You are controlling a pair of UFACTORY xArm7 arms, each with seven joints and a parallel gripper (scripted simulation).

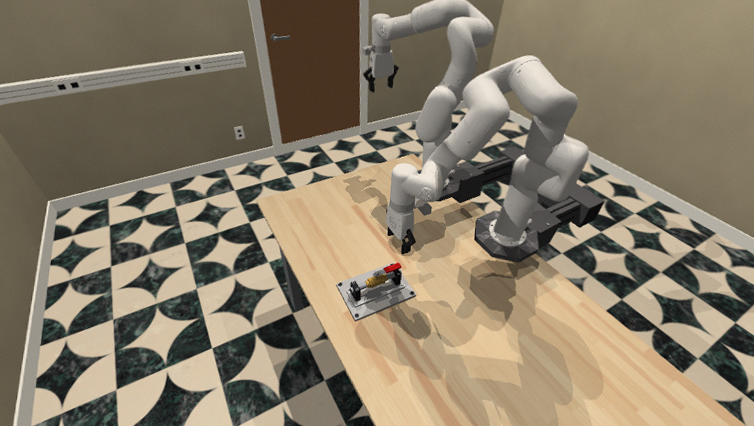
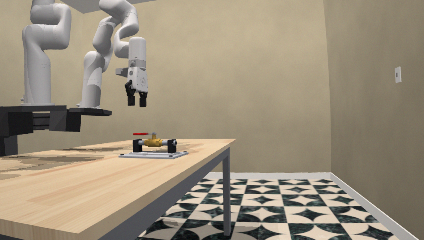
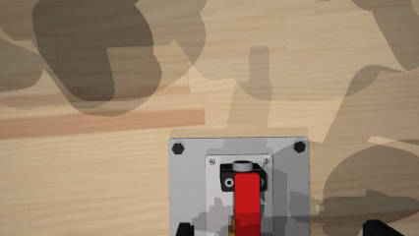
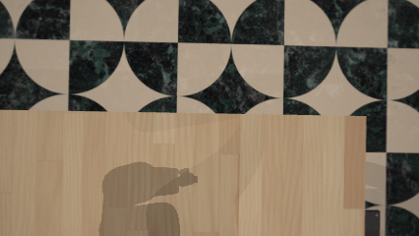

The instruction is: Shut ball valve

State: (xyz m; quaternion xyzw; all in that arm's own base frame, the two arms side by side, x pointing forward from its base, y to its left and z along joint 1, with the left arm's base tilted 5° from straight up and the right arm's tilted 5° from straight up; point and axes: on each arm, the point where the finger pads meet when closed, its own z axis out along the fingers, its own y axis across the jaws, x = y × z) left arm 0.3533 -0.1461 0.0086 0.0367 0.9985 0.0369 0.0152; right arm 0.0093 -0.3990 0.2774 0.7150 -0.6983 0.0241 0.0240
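Observation:
The ball valve has a brass body [image 1: 375, 281] [image 2: 153, 143] and a red lever handle [image 1: 391, 267] [image 2: 140, 134] [image 3: 247, 202]. The handle lies in line with the grey pipe [image 2: 165, 143] and reaches out above one black bracket [image 2: 137, 145]. The valve is mounted on a grey plate [image 1: 361, 312] [image 2: 127, 155] [image 3: 189, 172]. My left gripper [image 1: 401, 245] [image 2: 137, 104] [image 3: 280, 229] is open and empty, points down and hangs above the handle without touching it. My right gripper [image 1: 382, 84] is open and empty, high up and far from the valve. It is out of the exterior view.
The valve plate stands near one long edge of the wooden table [image 1: 320, 224] [image 2: 74, 190] [image 4: 275, 172]. The two arm bases [image 1: 508, 237] stand at the table's opposite side. The second bracket [image 2: 172, 146] holds the other pipe end.

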